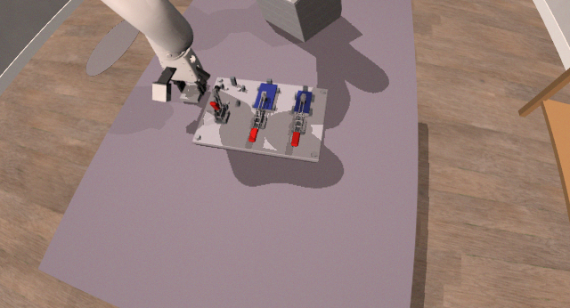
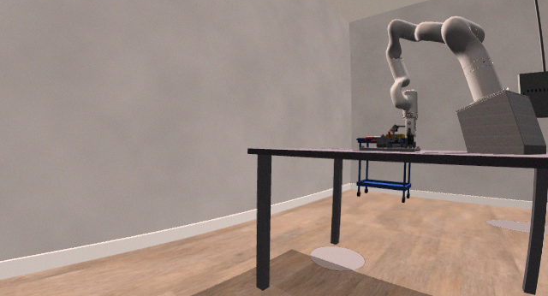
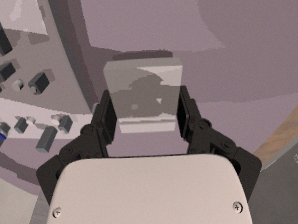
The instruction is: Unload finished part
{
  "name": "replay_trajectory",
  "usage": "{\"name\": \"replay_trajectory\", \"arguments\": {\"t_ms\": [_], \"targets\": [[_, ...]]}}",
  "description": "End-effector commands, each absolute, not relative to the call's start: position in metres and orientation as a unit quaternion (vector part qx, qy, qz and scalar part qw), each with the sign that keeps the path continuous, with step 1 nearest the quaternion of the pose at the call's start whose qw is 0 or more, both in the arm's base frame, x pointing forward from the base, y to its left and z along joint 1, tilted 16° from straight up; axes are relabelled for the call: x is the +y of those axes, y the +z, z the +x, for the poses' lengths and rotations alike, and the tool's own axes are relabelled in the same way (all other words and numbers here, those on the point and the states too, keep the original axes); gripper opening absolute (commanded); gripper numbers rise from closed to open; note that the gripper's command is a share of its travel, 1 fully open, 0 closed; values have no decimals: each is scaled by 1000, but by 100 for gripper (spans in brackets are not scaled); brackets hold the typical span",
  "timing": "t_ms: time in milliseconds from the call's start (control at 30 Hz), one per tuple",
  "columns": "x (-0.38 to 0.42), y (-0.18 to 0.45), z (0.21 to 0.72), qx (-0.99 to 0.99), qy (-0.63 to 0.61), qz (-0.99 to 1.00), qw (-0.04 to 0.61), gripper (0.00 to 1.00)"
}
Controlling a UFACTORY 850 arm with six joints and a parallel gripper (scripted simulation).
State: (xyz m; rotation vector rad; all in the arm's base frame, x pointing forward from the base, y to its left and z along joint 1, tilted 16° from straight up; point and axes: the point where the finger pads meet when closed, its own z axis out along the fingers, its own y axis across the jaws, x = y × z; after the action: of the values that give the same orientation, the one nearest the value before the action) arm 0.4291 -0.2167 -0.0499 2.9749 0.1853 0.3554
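Apparently off-fixture, gripper [image 3: 147, 112] clamping slotted part [image 3: 145, 92], blue blanks [image 1: 264, 94] nested.

The gripper [image 3: 148, 115] points down at the mauve table [image 3: 220, 43], its two black fingers closed on the sides of a grey block, the finished part [image 3: 145, 99]. The part's upper face carries a darker recess, probably the milled slot, though the view is too soft to be sure. To the left lies the pale fixture plate [image 3: 29, 90], dotted with small dark pads [image 3: 48, 137]. A strip of wooden floor [image 3: 280, 139] shows at the right.
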Motion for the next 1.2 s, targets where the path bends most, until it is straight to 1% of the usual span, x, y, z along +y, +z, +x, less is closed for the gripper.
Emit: {"name": "replay_trajectory", "arguments": {"t_ms": [0,1167], "targets": [[-217,-50,430,62,119,989,70,0],[-218,-56,431,62,119,989,70,0]]}}
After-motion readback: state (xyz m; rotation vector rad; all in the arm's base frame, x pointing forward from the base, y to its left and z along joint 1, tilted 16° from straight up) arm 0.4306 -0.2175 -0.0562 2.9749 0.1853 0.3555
